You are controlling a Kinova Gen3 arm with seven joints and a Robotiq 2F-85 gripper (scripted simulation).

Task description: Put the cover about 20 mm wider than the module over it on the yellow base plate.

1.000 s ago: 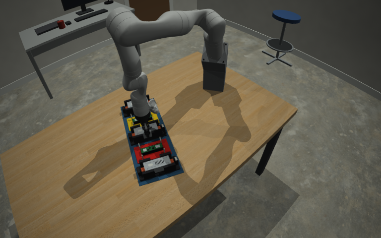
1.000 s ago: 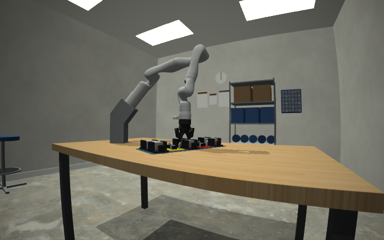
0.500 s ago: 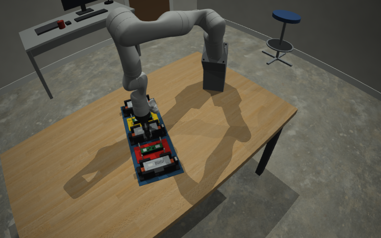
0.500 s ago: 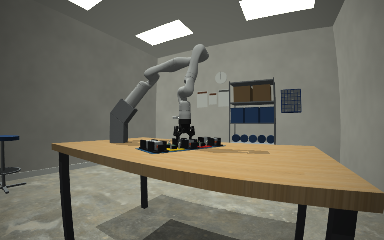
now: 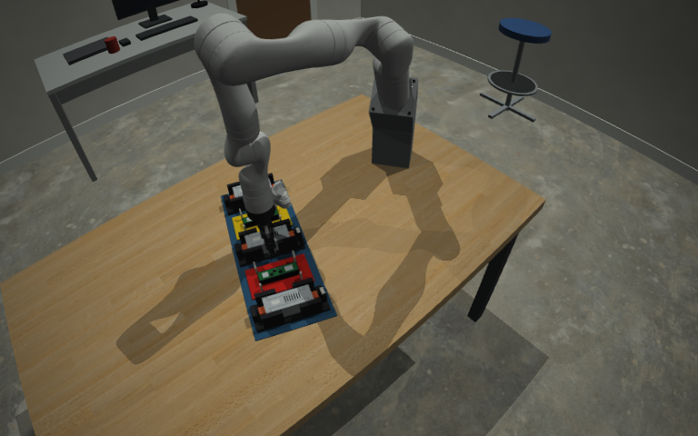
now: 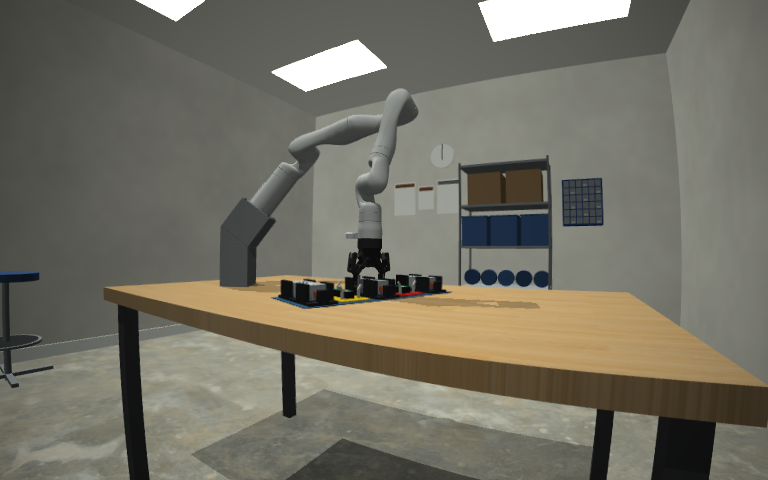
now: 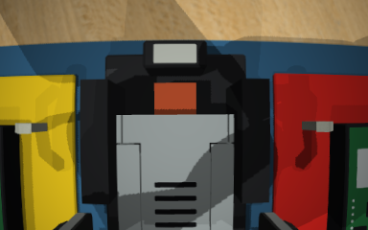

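Observation:
A blue mat [image 5: 277, 257] on the table holds three grey covers in black holders, a yellow plate [image 5: 238, 224] and a red plate [image 5: 280, 272]. My gripper [image 5: 267, 240] is open and stands straight over the middle cover [image 5: 274, 236]. In the wrist view this grey slotted cover [image 7: 174, 170] sits in its black holder [image 7: 174, 129], with my fingertips spread at its two sides, at the bottom corners [image 7: 174, 225]. The yellow plate [image 7: 40, 149] lies at the left and the red plate [image 7: 307, 149] at the right. The module on the yellow plate is mostly hidden by my arm. Another cover [image 5: 287, 300] sits at the near end and a third [image 5: 237, 192] at the far end.
A green module [image 5: 277, 271] lies on the red plate. The arm's grey base [image 5: 392, 128] stands at the far side of the table. In the exterior view the gripper [image 6: 368, 270] hangs low over the row of holders [image 6: 362, 287].

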